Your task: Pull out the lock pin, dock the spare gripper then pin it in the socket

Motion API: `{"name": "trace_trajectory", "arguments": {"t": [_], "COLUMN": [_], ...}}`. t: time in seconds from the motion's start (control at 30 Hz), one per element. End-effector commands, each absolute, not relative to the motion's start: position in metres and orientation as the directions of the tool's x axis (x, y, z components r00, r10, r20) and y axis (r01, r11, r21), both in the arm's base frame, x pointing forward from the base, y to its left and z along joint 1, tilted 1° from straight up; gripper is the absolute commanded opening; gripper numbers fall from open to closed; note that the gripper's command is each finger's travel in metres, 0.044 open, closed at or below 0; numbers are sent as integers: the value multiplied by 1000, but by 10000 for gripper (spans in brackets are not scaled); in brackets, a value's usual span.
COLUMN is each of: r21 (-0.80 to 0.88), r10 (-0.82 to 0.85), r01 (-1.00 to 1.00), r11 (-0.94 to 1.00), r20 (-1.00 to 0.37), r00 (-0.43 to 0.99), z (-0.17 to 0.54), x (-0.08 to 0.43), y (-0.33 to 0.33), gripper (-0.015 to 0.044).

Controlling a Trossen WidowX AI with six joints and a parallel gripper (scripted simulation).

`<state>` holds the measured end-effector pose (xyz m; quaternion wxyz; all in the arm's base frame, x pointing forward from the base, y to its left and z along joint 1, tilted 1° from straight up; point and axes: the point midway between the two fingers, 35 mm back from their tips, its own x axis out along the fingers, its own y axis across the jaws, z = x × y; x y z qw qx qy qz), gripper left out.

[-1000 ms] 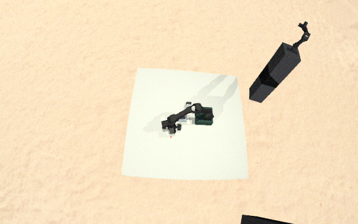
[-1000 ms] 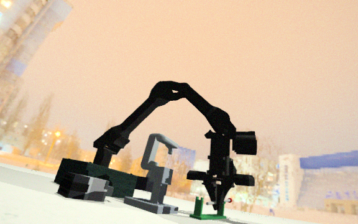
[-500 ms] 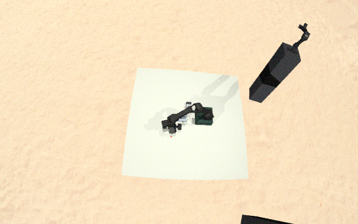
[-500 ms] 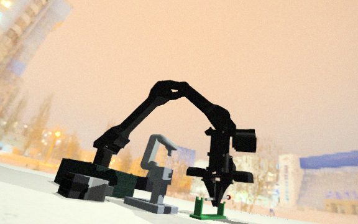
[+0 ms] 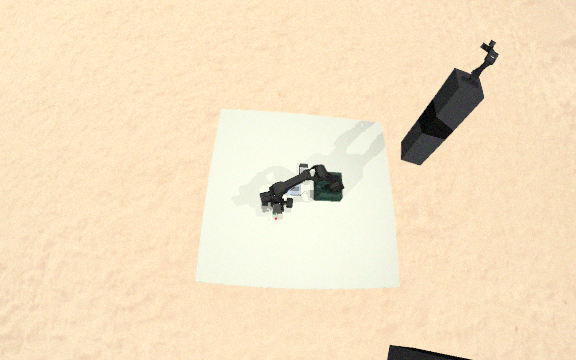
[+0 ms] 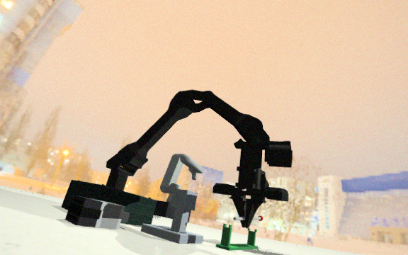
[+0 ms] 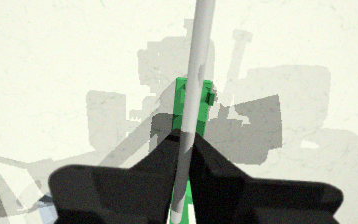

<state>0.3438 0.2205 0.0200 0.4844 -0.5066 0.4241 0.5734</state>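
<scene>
The lock pin [image 6: 237,218] [image 7: 200,55] is a thin pale rod with a red head [image 6: 261,218] [image 5: 275,218]. My gripper [image 6: 247,223] [image 7: 183,134] is shut on it near the middle and points straight down. The pin lies roughly level, just above the two uprights of a green cradle [image 6: 239,246] [image 7: 179,112], with a gap below it. The grey mount [image 6: 179,221] stands between the cradle and my arm's base, with a light-grey bent arm [image 6: 176,170] on top. Its socket cannot be made out. I cannot tell which part is the spare gripper.
A dark and light-grey block [image 6: 110,214] [image 5: 303,166] sits beside the dark green base [image 6: 140,209] [image 5: 328,195] of my arm. All stand on a pale square surface [image 5: 248,260]. A tall dark column [image 5: 460,95] stands outside it.
</scene>
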Motion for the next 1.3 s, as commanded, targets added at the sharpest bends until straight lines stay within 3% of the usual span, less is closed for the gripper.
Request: {"name": "trace_trajectory", "arguments": {"t": [0.0, 0.73, 1.27], "r21": [-2, -5, -7], "r10": [125, 120, 121], "r01": [-985, -985, -985], "r11": [-171, -171, -172], "r20": [-992, -993, -993], "r00": [-19, -16, -14], "z": [19, 31, 12], "x": [343, 358, 359], "y": [220, 166, 164], "gripper": [0, 0, 0]}}
